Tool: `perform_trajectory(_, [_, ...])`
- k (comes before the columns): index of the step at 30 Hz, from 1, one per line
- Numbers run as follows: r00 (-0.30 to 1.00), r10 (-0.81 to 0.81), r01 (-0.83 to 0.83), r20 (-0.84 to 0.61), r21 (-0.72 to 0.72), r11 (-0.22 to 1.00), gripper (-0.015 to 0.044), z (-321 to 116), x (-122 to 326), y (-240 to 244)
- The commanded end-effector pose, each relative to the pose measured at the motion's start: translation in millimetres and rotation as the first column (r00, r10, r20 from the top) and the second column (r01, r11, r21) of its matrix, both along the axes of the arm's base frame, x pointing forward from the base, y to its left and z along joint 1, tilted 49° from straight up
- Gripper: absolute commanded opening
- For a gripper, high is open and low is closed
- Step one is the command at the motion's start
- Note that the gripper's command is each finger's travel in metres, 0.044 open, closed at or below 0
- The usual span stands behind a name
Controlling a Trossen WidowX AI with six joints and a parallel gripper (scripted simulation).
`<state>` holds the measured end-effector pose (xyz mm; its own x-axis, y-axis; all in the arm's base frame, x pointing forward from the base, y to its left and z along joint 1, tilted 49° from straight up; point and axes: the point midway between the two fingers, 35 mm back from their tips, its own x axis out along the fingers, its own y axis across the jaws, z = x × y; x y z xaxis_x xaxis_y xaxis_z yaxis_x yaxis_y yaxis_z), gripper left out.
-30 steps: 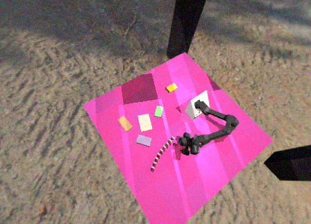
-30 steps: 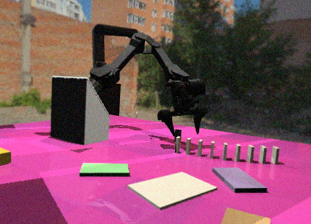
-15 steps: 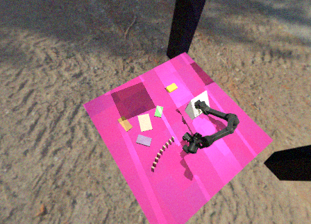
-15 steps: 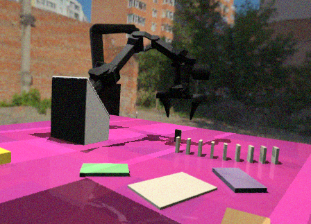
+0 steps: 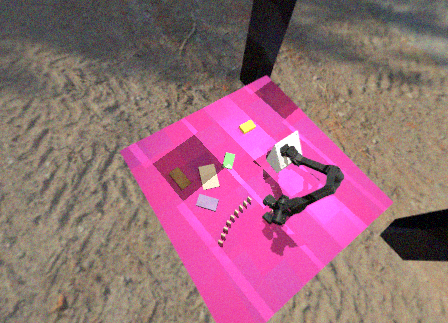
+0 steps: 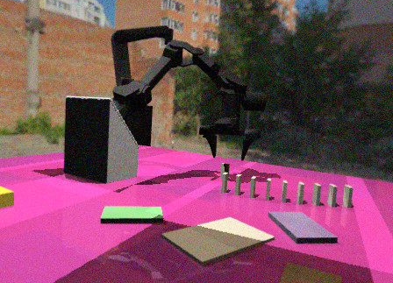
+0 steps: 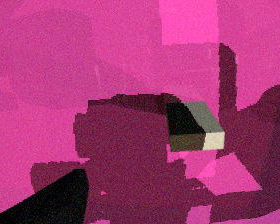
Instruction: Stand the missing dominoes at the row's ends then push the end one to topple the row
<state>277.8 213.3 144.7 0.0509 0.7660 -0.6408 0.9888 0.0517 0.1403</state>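
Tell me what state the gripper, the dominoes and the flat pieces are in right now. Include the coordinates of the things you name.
Gripper [image 5: 268, 210] [image 6: 228, 159] [image 7: 189, 172]: open, nothing between its fingers, raised above the table.
Row of dominoes [image 5: 229, 221] [image 6: 284, 191]: standing, spaced apart.
Separate domino [image 6: 226, 167] [image 7: 188, 141]: out of the gripper's grasp; standing or lying, I can't tell.
Green piece [image 5: 229, 160] [image 6: 132, 213]: lying flat.
Cream piece [image 5: 210, 181] [image 6: 219, 240]: lying flat, partly shaded.
Lavender piece [image 5: 207, 202] [image 6: 303, 226]: lying flat.
Brown piece [image 5: 179, 178] [image 6: 311, 273]: lying flat, in shadow.

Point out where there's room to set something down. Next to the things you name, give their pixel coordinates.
Likeliest room: between the yellow block [image 5: 247, 126] [image 6: 6, 198] and the table's left edge in the top view. It is crowded where the green [image 5: 229, 160] [image 6: 132, 214], beige [image 5: 208, 176] [image 6: 219, 239] and lavender tiles [image 5: 207, 202] [image 6: 303, 226] neighbor the domino row [image 5: 229, 221] [image 6: 284, 192].
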Motion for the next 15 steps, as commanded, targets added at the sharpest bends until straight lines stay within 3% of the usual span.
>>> perform_trajectory(1, [1.0, -0.007, 0.007, -0.028, -0.008, 1.0, 0.044, -20.9, -3.0, 14.1])
perform_trajectory(15, [1.0, -0.007, 0.007, -0.028, -0.006, 1.0, 0.044, -30.2, -2.9, 25.3])
